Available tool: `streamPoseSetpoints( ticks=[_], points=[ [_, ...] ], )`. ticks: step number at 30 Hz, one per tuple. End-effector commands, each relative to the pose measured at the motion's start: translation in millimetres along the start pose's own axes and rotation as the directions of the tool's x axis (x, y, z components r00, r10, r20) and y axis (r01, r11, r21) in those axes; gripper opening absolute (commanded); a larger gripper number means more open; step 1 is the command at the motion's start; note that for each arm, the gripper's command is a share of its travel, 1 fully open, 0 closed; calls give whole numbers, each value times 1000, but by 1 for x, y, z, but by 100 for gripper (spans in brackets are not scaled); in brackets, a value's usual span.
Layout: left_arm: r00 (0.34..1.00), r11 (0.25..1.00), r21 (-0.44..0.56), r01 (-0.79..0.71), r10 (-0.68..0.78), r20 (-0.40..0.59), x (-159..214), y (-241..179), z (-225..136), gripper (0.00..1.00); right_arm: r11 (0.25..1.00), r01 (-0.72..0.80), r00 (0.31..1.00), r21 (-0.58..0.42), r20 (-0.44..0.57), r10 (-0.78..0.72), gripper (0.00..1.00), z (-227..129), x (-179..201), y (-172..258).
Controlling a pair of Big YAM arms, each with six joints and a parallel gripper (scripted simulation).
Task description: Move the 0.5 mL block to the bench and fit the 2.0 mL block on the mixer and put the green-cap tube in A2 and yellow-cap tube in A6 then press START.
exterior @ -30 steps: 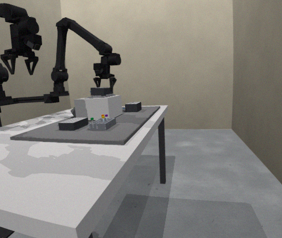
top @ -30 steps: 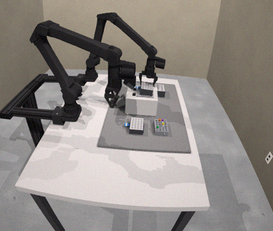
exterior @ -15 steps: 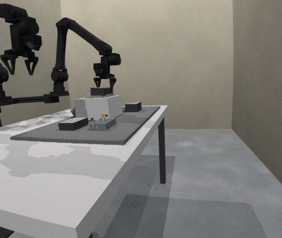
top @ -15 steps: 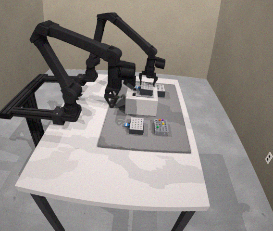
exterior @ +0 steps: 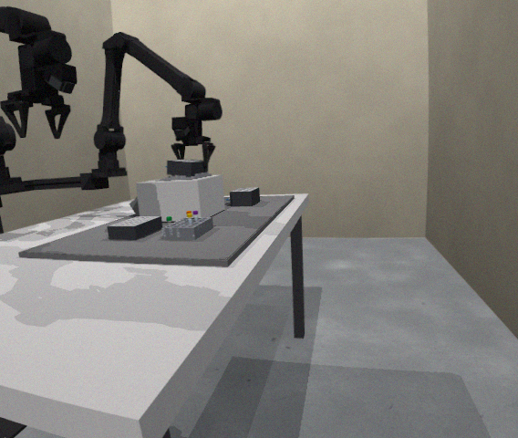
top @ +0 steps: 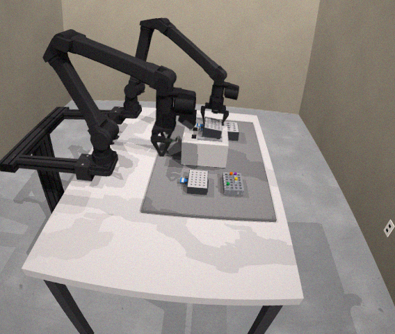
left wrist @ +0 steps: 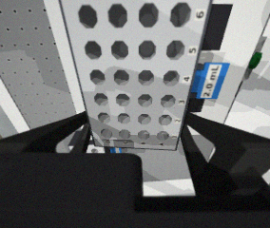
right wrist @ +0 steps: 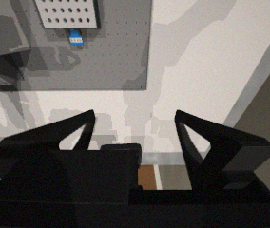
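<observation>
The 2.0 mL block (top: pixel 212 128) (exterior: pixel 184 168) (left wrist: pixel 134 63) is on the plate of the white mixer (top: pixel 204 154) (exterior: pixel 171 200). Its blue lever (left wrist: pixel 212 81) faces the front; I cannot tell whether it is latched. My left gripper (top: pixel 213 121) (left wrist: pixel 135 114) is open, its fingers on either side of the block's end. My right gripper (exterior: pixel 40 137) (right wrist: pixel 134 114) is open and empty, high in front of the mixer. The green-capped tube (top: pixel 227 184) (exterior: pixel 169 218) and yellow-capped tube (top: pixel 236 178) (exterior: pixel 190 212) stand in the grey rack (top: pixel 240 192). The green START button (left wrist: pixel 255 60) is on the mixer's front.
One block (top: pixel 197 179) (exterior: pixel 134 228) (right wrist: pixel 68 14) stands on the grey mat (top: pixel 208 208) beside the rack. Another block (top: pixel 232 130) (exterior: pixel 243 196) stands beyond the mixer. Their labels are unreadable. Orange-capped (top: pixel 231 173) and purple-capped (top: pixel 235 173) tubes share the rack.
</observation>
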State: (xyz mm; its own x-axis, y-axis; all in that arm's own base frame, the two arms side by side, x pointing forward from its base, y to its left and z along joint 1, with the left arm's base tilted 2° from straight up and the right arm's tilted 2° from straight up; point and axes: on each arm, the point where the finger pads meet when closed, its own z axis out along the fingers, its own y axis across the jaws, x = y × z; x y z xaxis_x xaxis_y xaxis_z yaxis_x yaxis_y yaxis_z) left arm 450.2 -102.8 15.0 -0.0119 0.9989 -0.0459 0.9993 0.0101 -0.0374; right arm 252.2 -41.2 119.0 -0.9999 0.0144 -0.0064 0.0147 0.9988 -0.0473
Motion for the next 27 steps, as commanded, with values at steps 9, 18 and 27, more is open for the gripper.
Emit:
streamPoseSetpoints(
  ticks=[9,18,27],
  points=[
    [999,999,-19,43,-43,-13,25,7,17,100,1000,-3,997,12,74,2,100,-20,-21,-5],
    [999,999,-19,43,-43,-13,25,7,17,100,1000,-1,999,8,34,1,100,-7,-7,-3],
    [999,999,-19,43,-43,-13,25,7,17,100,1000,0,1000,4,5,0,100,-4,1,-2]
  ],
)
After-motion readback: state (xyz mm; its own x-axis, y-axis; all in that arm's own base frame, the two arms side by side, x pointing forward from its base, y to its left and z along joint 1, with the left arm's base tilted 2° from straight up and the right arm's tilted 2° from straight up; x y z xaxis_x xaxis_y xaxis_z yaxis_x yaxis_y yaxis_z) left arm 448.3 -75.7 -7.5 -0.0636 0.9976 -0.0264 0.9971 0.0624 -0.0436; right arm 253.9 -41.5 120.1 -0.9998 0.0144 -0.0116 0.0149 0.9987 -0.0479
